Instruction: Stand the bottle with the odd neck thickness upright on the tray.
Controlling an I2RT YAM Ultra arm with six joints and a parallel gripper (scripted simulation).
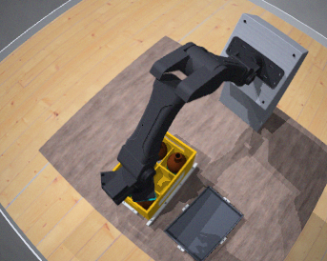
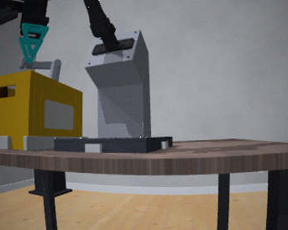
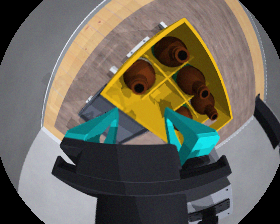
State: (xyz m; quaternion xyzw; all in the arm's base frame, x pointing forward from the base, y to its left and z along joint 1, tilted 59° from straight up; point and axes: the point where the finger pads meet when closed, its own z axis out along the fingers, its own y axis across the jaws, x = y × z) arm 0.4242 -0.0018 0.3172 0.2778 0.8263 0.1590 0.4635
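Note:
A yellow crate (image 1: 188, 157) (image 2: 33, 90) (image 3: 134, 104) with compartments stands on the table. In the wrist view I see brown bottles upright in it: one (image 3: 140, 78) on the left, one (image 3: 171, 50) at the top, one (image 3: 189, 78) in the middle and one (image 3: 205, 102) on the right; a further one is mostly hidden behind my right finger. I cannot tell the neck widths apart. In the top view the arm covers most bottles; one (image 1: 177, 161) shows. My gripper (image 3: 141, 111) (image 2: 31, 46) is open and empty, hanging above the crate's near end. The dark tray (image 1: 204, 230) (image 2: 117, 144) lies empty beside the crate.
The grey mount block (image 1: 261, 71) (image 2: 125, 92) that carries the arm stands behind the crate and tray. The arm (image 1: 156, 119) reaches over the crate. White feet stick out at the crate's base. A brown mat (image 1: 275, 171) covers the table top.

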